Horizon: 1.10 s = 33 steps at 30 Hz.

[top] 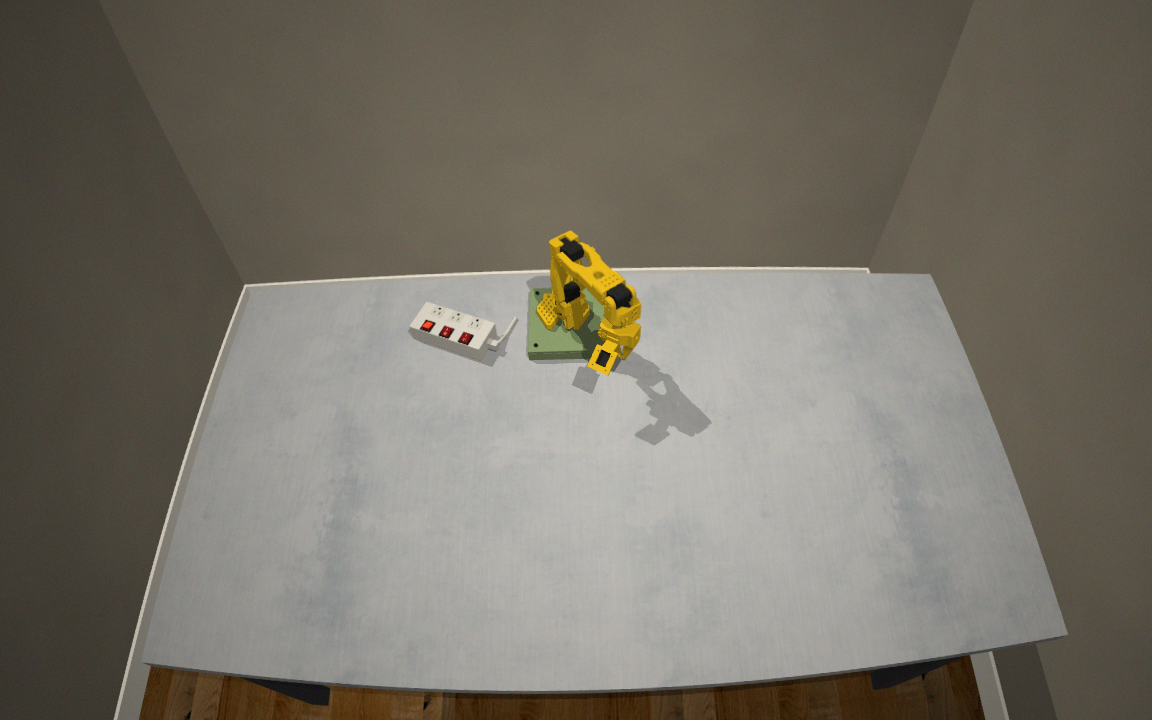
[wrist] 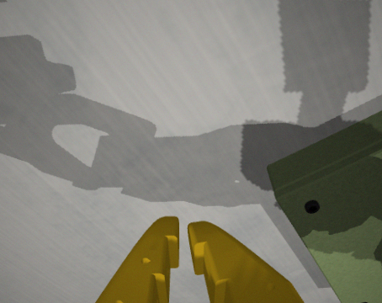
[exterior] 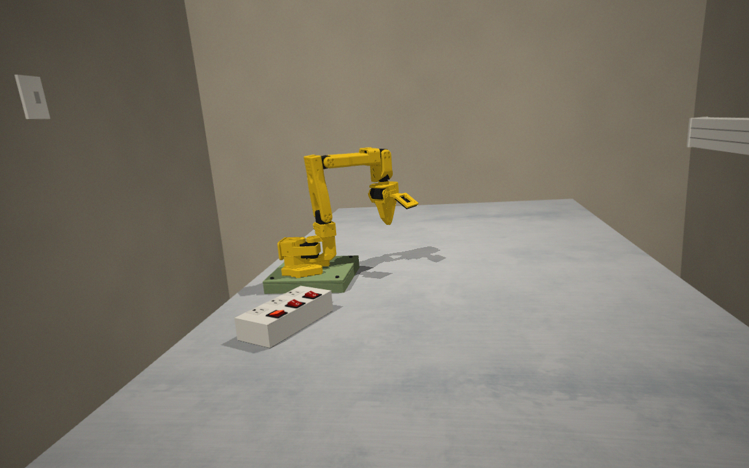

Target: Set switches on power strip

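Observation:
The white power strip (top: 450, 326) (exterior: 281, 315) lies right way up on the grey table (top: 562, 519) (exterior: 482, 349), left of the arm's base. It has three red switches in a row. The switch farthest from the cable (top: 427, 325) (exterior: 275, 313) looks brighter red than the middle switch (top: 446, 332) (exterior: 294, 303) and the one nearest the cable (top: 465, 337) (exterior: 311, 295). The short cable stub (top: 503, 336) points toward the base. My gripper (top: 618, 353) (exterior: 388, 221) (wrist: 183, 227) is shut and empty. It hangs high over the table beside the base, far from the strip, which is out of the wrist view.
The arm stands on a green base plate (top: 553, 347) (exterior: 336, 279) (wrist: 348, 219) at the back of the table, close to the strip's cable end. Walls close in behind and on both sides. A white unit (exterior: 738, 136) juts from the right wall.

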Tool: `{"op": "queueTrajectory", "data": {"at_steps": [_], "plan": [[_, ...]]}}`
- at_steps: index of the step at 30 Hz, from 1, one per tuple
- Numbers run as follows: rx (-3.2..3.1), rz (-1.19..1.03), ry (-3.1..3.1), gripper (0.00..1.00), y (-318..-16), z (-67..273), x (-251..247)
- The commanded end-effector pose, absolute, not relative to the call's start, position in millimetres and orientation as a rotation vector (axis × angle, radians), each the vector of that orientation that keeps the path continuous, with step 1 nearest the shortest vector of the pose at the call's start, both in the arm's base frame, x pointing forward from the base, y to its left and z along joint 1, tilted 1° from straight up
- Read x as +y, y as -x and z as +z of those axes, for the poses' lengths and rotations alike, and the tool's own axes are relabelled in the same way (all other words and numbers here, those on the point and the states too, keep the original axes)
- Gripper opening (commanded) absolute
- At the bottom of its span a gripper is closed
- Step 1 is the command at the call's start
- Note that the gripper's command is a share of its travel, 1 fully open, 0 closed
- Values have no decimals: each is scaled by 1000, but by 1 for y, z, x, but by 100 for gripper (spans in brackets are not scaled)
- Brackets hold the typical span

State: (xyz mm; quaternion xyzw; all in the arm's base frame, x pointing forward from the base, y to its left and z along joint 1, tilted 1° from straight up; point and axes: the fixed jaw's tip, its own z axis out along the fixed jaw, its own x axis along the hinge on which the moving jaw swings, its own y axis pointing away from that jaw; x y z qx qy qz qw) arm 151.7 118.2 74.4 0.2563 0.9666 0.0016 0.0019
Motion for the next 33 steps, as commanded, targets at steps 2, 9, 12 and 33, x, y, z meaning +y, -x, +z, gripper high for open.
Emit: {"op": "queueTrajectory", "data": {"at_steps": [2,9,12,33], "plan": [[3037,-12,-826,0,-147,74,117],[3034,-12,-835,0,-147,74,118],[3034,-12,-837,0,-146,74,118],[3033,-12,-838,0,-146,74,118]]}}
